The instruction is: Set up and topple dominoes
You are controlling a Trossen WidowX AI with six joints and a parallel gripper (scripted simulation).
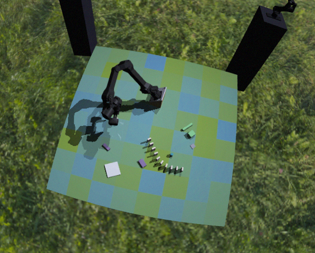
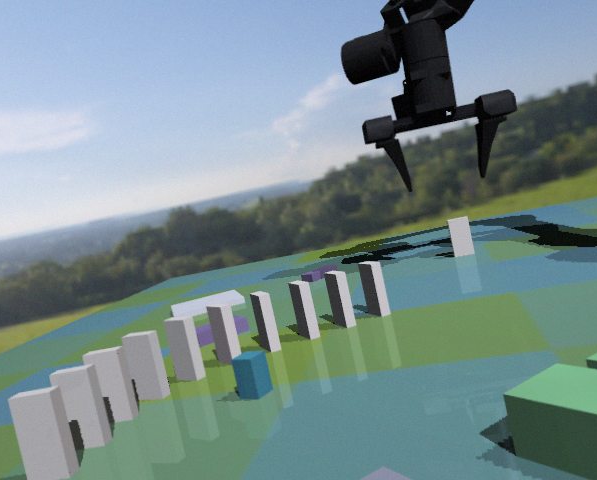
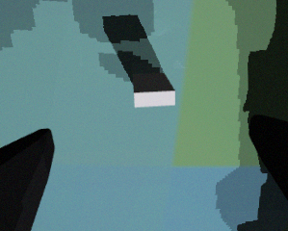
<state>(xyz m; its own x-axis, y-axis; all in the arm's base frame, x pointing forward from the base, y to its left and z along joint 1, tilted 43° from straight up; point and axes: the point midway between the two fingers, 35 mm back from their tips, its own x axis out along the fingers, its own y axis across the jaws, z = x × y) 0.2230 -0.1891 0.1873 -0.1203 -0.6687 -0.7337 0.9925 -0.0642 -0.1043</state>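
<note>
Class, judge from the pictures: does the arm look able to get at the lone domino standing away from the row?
Probably yes: the jaws are open above the lone domino, with nothing visible between, though they may need to shift to centre on it.

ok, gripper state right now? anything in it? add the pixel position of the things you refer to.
Gripper (image 1: 107, 122) (image 2: 446, 184) (image 3: 154, 131): open, nothing between the fingers, raised above the lone standing domino (image 2: 461, 236) (image 3: 154, 98).

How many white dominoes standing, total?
11. Ten in the curved row; one lone domino apart from it, beyond the row's far end in the exterior view and hidden from above by the arm.
</note>
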